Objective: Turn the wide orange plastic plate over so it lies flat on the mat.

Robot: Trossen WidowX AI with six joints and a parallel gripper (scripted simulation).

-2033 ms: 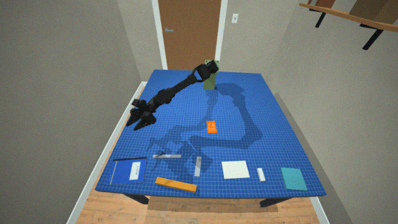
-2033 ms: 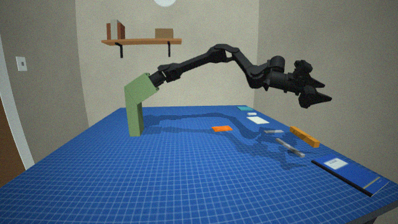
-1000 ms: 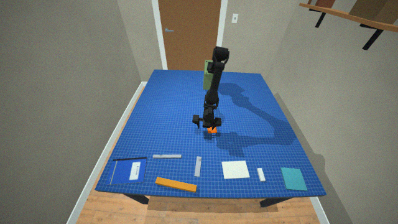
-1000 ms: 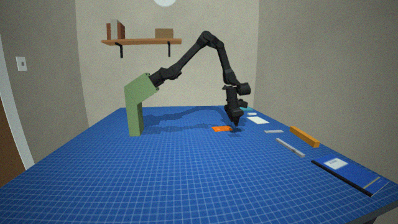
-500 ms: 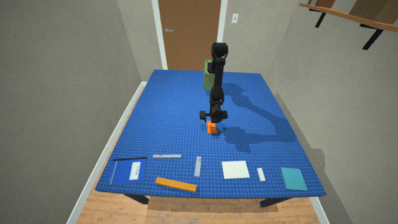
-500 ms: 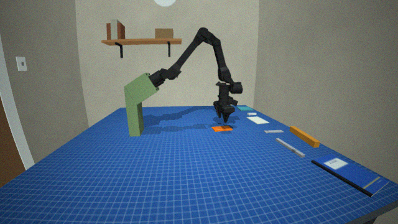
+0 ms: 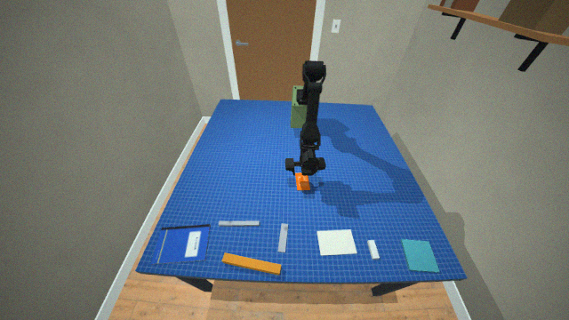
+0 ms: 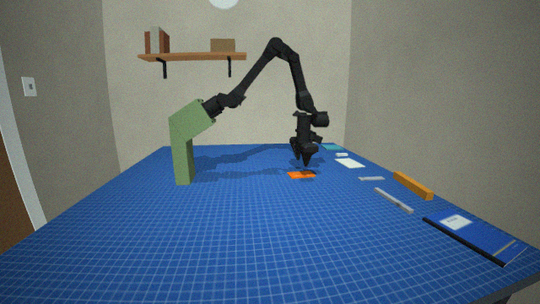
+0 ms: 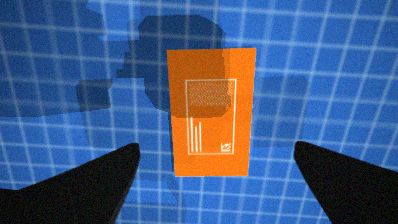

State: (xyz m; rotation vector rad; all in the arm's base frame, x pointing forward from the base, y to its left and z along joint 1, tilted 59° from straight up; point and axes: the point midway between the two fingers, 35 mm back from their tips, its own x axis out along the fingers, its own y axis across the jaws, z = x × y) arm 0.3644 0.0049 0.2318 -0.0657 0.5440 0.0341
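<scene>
Orange plate [image 7: 300, 187] [image 8: 296, 175] [image 9: 212, 166] lies flat on mat [image 7: 249, 178] [image 8: 236, 236] [image 9: 340, 105]; gripper [image 7: 307, 175] [image 8: 302, 161] [image 9: 216, 149] is above plate, fingers wide open, w/ nothing held. Approach seems nearly done; grasp, turn-over, release & moving clear prob. remain.

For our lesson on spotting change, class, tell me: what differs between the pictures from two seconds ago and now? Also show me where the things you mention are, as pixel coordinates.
The arm [image 7: 313, 104] [image 8: 254, 76] has swung in from the notebook's side, and the gripper [image 7: 306, 172] [image 8: 303, 162] [image 9: 216, 149] has come down, pointing at the mat, open above the plate [image 7: 302, 184] [image 8: 297, 175] [image 9: 210, 165]. Nothing was taken hold of or let go. The plate stayed flat in place; the notebook [image 7: 175, 244] [image 8: 477, 236] stayed too.
</scene>
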